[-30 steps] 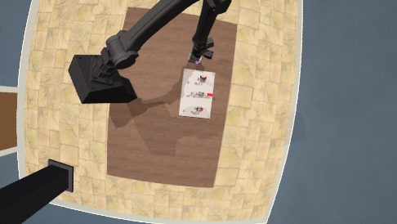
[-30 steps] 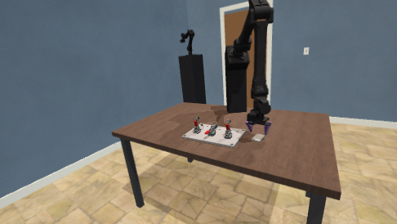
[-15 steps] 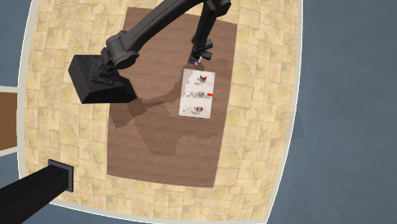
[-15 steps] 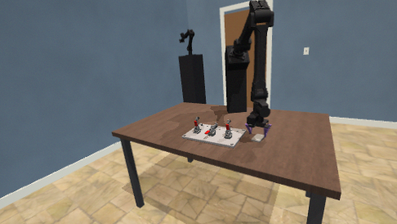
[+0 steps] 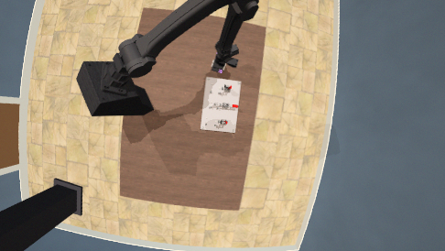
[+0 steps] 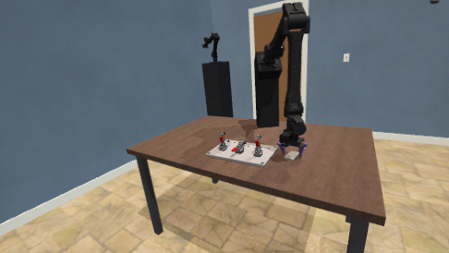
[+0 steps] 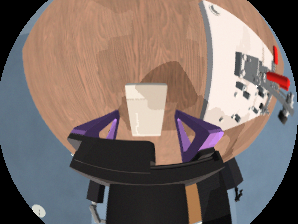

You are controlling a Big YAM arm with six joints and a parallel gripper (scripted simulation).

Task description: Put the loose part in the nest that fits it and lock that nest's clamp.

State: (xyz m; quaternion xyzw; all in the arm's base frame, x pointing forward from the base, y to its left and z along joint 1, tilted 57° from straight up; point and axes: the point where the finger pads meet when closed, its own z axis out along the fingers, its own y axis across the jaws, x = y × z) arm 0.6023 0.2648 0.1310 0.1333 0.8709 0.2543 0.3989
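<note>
The loose part (image 7: 147, 110) is a small pale flat block lying on the wooden table beside the fixture; it also shows in the exterior view (image 6: 291, 156). My gripper (image 7: 147, 113) is open, low over the part, with its purple-tipped fingers on either side of it and apart from it. In the exterior view the gripper (image 6: 292, 149) hangs just above the part. The white fixture plate (image 5: 221, 102) with three nests and red-handled clamps (image 6: 239, 148) lies on the table next to the part. One clamp handle (image 5: 235, 106) lies flat; the others stand up.
The arm's black base (image 5: 112, 89) stands on the table's far side. A black pedestal (image 6: 217, 88) with another small arm and a door are behind the table. The table edge (image 6: 259, 191) runs near the fixture's front.
</note>
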